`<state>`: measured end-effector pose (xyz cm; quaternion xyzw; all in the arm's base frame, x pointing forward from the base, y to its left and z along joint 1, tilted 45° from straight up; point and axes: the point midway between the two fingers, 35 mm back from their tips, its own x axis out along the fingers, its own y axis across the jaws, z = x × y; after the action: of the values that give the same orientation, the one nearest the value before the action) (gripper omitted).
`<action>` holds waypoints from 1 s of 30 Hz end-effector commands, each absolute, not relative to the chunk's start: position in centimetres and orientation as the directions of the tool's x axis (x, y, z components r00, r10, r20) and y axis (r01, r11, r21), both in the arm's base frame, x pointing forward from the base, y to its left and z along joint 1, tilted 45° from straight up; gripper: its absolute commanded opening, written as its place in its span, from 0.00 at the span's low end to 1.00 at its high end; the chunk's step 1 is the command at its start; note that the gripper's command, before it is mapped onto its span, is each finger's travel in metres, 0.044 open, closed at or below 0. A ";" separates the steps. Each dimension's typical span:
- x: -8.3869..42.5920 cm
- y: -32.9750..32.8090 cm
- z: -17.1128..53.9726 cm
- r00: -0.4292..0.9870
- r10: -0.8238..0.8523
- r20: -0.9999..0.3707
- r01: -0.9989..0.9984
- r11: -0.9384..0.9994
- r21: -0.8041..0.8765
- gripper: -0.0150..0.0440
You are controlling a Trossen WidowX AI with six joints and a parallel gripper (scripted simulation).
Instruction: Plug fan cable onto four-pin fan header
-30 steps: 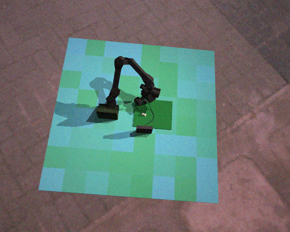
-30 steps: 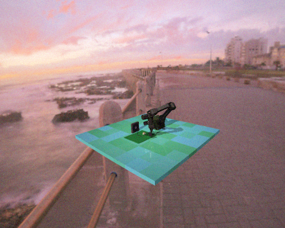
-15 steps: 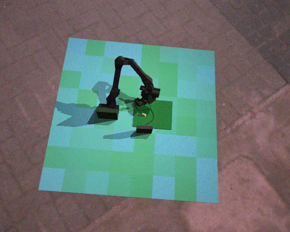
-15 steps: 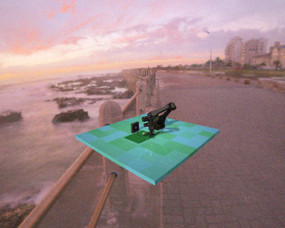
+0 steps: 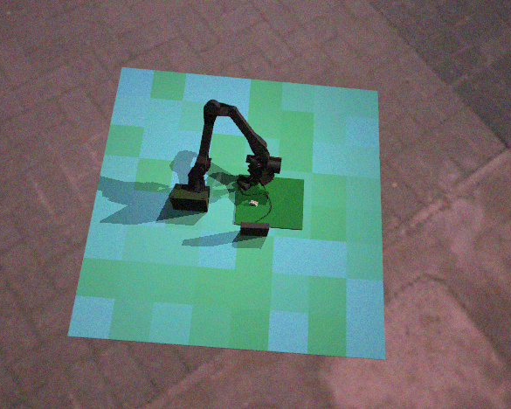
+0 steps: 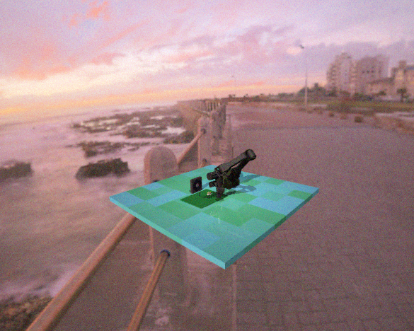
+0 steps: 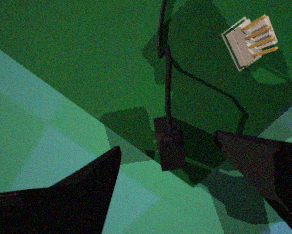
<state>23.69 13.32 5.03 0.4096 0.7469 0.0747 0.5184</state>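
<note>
The dark plug (image 7: 169, 150) is seen between my fingertips in the wrist view, near a corner of the green board (image 5: 286, 204) (image 6: 199, 203) (image 7: 80, 42). My gripper (image 7: 166, 143) is open, with a finger on each side of the plug and a visible gap to both. The top and exterior views do not show the plug clearly behind the gripper. The white four-pin header (image 5: 253, 203) (image 6: 209, 193) (image 7: 242, 45) stands on the board with its pins bare, at the upper right of the wrist view. The thin black cable (image 5: 271, 205) (image 7: 168, 95) runs from the plug across the board.
The dark fan (image 5: 253, 229) (image 6: 195, 184) stands upright at the board's edge, on the header's side away from my gripper. A loop of cable lies between the plug and the header. The arm's base (image 5: 189, 197) is beside the board on the patchwork table top (image 5: 158, 281) (image 6: 214, 245).
</note>
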 end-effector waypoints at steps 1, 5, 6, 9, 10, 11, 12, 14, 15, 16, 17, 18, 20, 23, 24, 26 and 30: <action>23.5 13.6 4.7 -0.131 0.693 -0.709 0.543 0.648 0.534 1.00; 23.6 13.4 4.9 -0.128 0.689 -0.713 0.535 0.653 0.536 0.87; 23.6 13.4 4.9 -0.128 0.689 -0.713 0.535 0.653 0.536 0.82; 23.6 13.4 4.9 -0.128 0.689 -0.713 0.535 0.653 0.536 0.69; 23.6 13.4 4.9 -0.128 0.689 -0.713 0.535 0.653 0.536 0.64; 23.6 13.4 4.9 -0.128 0.689 -0.713 0.535 0.653 0.536 0.60; 23.6 13.4 4.9 -0.128 0.689 -0.713 0.535 0.653 0.536 0.56; 23.6 13.4 4.9 -0.128 0.689 -0.713 0.535 0.653 0.536 0.47; 23.6 13.4 4.9 -0.128 0.689 -0.713 0.535 0.653 0.536 0.42; 23.6 13.4 4.9 -0.128 0.689 -0.713 0.535 0.653 0.536 0.38; 23.6 13.4 4.9 -0.128 0.689 -0.713 0.535 0.653 0.536 0.33; 23.6 13.4 4.9 -0.128 0.689 -0.713 0.535 0.653 0.536 0.29; 23.6 13.4 4.9 -0.128 0.689 -0.713 0.535 0.653 0.536 0.27; 23.9 12.6 5.6 -0.128 0.689 -0.714 0.537 0.653 0.534 0.25; 24.1 11.7 6.6 -0.129 0.689 -0.713 0.539 0.653 0.533 0.25; 24.3 10.1 8.2 -0.131 0.691 -0.711 0.543 0.650 0.532 0.25; 24.4 10.0 8.3 -0.131 0.692 -0.710 0.543 0.649 0.532 0.25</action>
<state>24.49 10.28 7.84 0.4179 0.7464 0.0697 0.5132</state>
